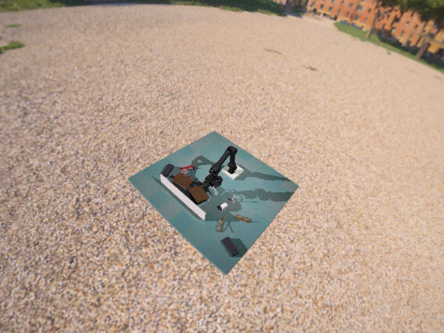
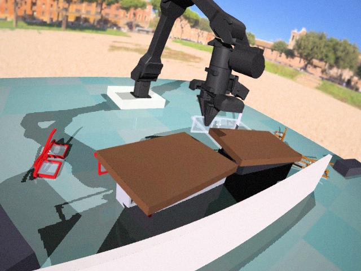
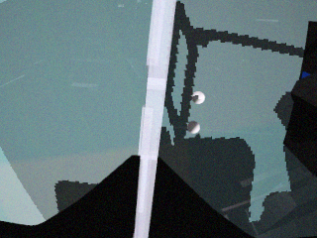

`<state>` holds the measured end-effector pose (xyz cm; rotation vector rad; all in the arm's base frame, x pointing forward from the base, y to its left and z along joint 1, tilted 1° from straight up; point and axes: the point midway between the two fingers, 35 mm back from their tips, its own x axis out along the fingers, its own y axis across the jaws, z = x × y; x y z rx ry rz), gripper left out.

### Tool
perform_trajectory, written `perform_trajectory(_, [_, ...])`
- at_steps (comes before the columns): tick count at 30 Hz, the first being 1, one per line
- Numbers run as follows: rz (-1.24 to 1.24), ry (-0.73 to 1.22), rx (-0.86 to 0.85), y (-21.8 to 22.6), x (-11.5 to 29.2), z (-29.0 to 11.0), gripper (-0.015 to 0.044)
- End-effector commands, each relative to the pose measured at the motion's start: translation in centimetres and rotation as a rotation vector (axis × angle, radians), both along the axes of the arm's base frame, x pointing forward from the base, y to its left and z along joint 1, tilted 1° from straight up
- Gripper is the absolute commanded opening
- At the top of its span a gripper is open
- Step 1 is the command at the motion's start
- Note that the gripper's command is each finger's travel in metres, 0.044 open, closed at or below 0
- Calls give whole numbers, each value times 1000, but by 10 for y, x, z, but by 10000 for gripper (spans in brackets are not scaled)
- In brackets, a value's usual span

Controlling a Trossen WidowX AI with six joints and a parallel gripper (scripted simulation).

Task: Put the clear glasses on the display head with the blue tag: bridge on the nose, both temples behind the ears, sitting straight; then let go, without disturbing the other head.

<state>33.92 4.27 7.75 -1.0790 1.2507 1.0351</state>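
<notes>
My gripper (image 2: 208, 121) (image 3: 145, 166) (image 1: 212, 187) is shut on the clear glasses (image 2: 201, 123) (image 3: 158, 86), held by the frame just above the mat. In the wrist view the frame runs as a pale upright bar with two small nose pads beside it. The glasses hang just behind the dark display head (image 2: 256, 145) (image 1: 198, 193) (image 3: 303, 119), which has a brown top and a blue tag (image 3: 304, 74); they do not touch it. The other head (image 2: 163, 167) (image 1: 182, 180), white with a brown top and a red tag (image 2: 99, 168), stands to its left in the exterior view.
A long white wall (image 2: 233, 221) (image 1: 181, 196) stands beside both heads. Red glasses (image 2: 47, 157) (image 1: 186, 167) lie to the left, orange glasses (image 2: 309, 160) (image 1: 243, 218) and brown glasses (image 1: 219, 224) to the right. Dark boxes (image 2: 347, 166) (image 1: 229, 246) (image 1: 167, 169) sit near the mat's edges. The arm's white base (image 2: 135, 100) is behind.
</notes>
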Motion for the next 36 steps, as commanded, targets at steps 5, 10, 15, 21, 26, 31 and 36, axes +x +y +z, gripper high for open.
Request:
perform_trajectory(5, [5,-5,5,-2,14,2,0])
perform_trajectory(10, [5,-5,5,-3,21,2,0])
perform_trajectory(15, [5,-6,5,-5,28,3,0])
perform_trajectory(21, [5,-7,4,-6,36,3,0])
perform_trajectory(26, [5,-7,4,-8,44,4,0])
perform_trajectory(31, [5,-8,4,-9,51,4,0])
perform_trajectory(36, [5,-9,4,-10,58,4,0])
